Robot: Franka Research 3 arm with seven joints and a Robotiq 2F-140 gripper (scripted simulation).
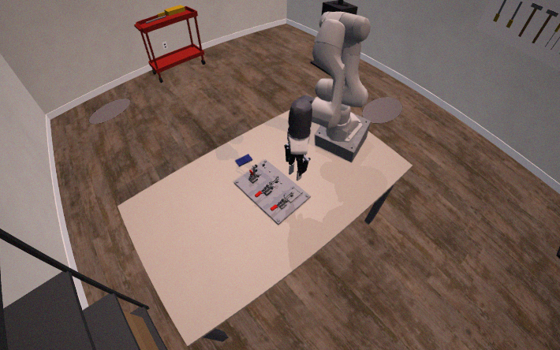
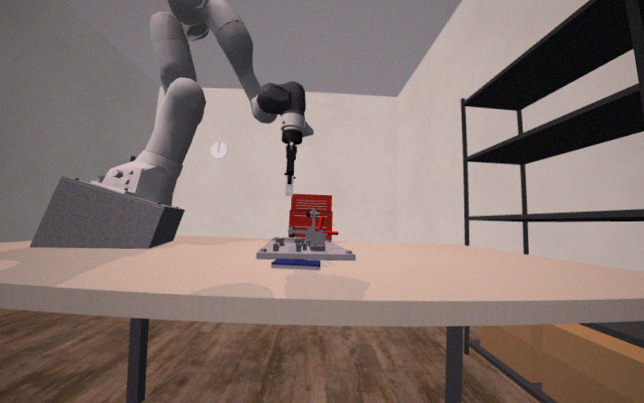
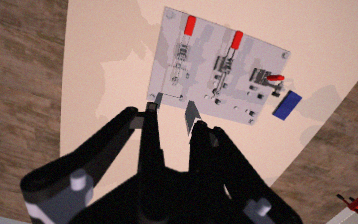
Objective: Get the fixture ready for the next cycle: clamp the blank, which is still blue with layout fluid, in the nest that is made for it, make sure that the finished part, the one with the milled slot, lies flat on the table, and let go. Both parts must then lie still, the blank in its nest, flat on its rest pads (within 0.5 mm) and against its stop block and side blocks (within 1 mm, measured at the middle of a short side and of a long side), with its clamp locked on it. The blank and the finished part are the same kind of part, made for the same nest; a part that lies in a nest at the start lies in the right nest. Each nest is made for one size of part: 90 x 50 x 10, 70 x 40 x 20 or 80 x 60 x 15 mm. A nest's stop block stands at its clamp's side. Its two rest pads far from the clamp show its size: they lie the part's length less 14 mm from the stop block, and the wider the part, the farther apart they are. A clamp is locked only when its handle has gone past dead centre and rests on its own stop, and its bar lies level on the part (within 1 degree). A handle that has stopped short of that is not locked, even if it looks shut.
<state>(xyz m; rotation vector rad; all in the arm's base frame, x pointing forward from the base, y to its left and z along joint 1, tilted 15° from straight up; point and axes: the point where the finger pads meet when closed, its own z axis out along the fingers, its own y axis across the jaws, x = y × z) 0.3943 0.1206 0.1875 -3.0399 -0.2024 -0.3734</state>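
Note:
The blue blank (image 1: pixel 243 159) (image 2: pixel 295 263) (image 3: pixel 287 105) lies flat on the table beside the fixture plate (image 1: pixel 289 212) (image 2: pixel 264 252) (image 3: pixel 205 30). The finished part (image 1: pixel 295 195) (image 3: pixel 170 87) seems to lie in the end nest farthest from the blank, grey on grey; its slot cannot be made out. That nest's red handle (image 1: pixel 274 207) (image 3: pixel 190 25) is down, as is the middle clamp's handle (image 1: pixel 258 193) (image 3: pixel 237 40); locking cannot be judged. The clamp nearest the blank has its bar raised. My gripper (image 1: pixel 295 172) (image 2: pixel 288 190) (image 3: pixel 174 104) is partly open, empty, above the plate's robot-side edge.
The raised clamp's red handle (image 1: pixel 251 172) (image 3: pixel 275 77) stands up near the blank. The middle and blank-side nests show no part. The robot's grey base (image 1: pixel 341 139) (image 2: pixel 107 215) stands at the table's end. A black shelf rack (image 2: pixel 554 219) stands beyond the table.

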